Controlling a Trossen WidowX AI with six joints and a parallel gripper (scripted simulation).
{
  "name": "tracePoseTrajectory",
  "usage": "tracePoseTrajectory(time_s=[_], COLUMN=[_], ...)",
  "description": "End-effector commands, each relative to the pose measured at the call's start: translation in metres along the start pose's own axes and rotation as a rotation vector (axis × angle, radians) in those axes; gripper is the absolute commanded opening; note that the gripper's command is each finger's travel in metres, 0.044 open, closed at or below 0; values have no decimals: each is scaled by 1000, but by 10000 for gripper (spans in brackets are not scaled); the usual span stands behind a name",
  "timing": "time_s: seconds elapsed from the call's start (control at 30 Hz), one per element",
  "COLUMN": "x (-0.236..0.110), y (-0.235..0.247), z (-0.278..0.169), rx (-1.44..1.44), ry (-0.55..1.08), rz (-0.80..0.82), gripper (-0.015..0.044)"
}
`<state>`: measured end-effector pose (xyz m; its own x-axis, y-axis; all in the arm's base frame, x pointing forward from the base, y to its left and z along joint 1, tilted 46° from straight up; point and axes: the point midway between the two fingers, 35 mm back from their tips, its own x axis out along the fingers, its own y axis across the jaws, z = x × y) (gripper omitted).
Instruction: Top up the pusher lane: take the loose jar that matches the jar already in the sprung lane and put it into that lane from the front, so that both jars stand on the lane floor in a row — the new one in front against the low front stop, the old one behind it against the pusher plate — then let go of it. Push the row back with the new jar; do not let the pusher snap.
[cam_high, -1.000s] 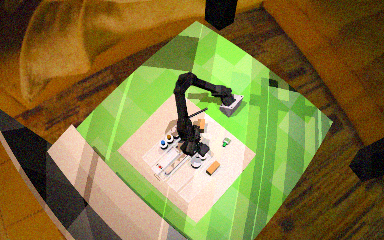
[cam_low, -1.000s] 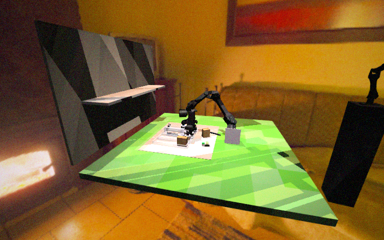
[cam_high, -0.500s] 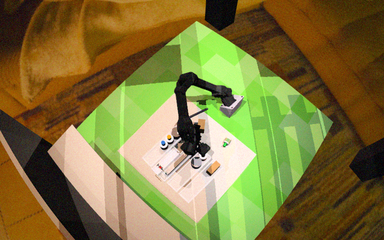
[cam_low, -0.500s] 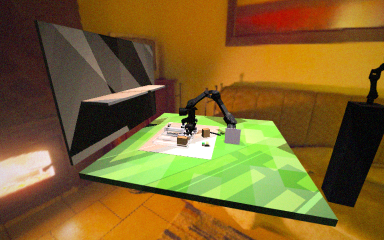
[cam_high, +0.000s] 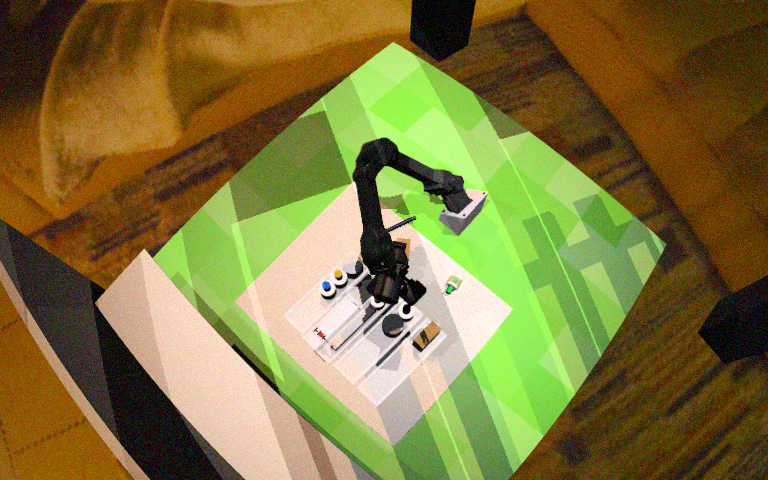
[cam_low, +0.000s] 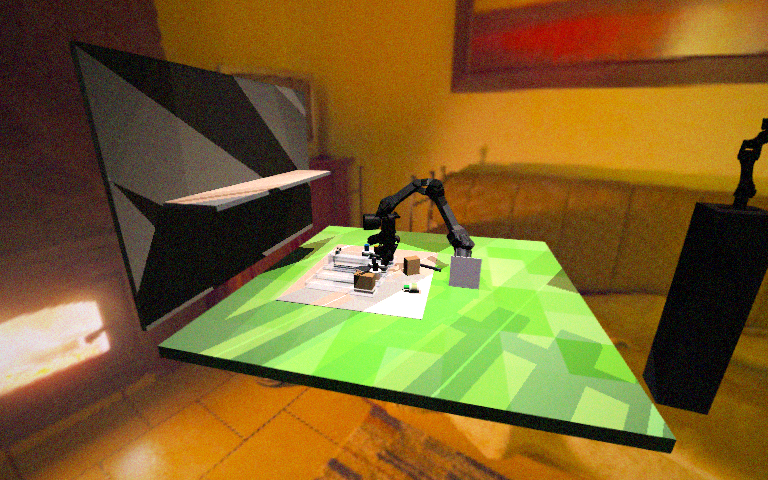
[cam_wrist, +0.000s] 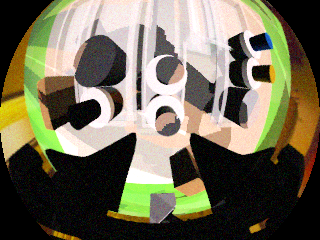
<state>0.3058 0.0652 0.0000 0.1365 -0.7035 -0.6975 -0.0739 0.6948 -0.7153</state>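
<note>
In the wrist view, two matching white jars with tan lids stand upright in a row in the clear middle lane. The front jar is nearest to me and the rear jar is right behind it. My gripper is open. Its black fingers stand apart on either side of the lane mouth, just short of the front jar, and do not grip it. In the top view only the front jar's white top shows under the gripper. I cannot make out the pusher plate or the front stop.
Other lanes hold a white jar with a black lid, a dark cylinder, a brown box, and blue-lidded and yellow-lidded jars. A green-lidded jar lies loose on the mat. A grey block holds the arm base.
</note>
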Motion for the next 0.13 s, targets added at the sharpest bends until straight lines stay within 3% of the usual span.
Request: tracePoseTrajectory(time_s=[0.0,0.1], x=[0,0], y=[1,1], z=[-17,-27], rx=[1,1], ry=[6,7], rz=[5,5], gripper=[290,290])
